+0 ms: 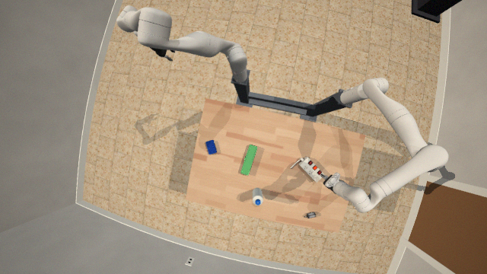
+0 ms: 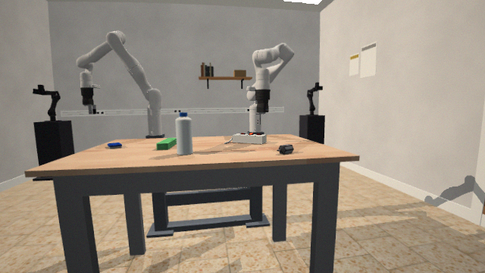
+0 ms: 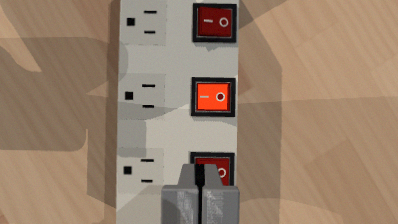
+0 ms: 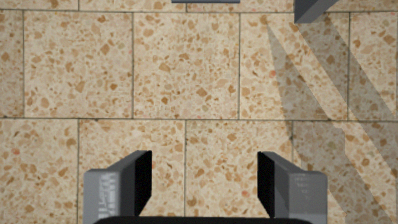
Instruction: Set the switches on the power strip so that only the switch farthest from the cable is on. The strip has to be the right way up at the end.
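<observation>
Beneath the closed left gripper (image 1: 324,177) (image 2: 260,122) (image 3: 199,186) lies the power strip (image 1: 311,169) (image 2: 248,139) (image 3: 175,132), its middle switch (image 1: 315,167) (image 3: 213,97) lit.

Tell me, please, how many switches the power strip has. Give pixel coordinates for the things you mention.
3: one (image 1: 310,163) (image 3: 214,22) nearest the cable, a lit one (image 1: 315,167) (image 3: 213,97) mid-row, one (image 1: 319,172) (image 3: 226,173) farthest, partly behind the left jaws.

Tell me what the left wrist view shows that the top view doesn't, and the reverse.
Left wrist only: readable line-and-circle markings; left gripper clearly shut.

Top only: cable, green block, blue-capped bottle, right gripper.

Both: power strip, lit middle switch between two dark ones.
</observation>
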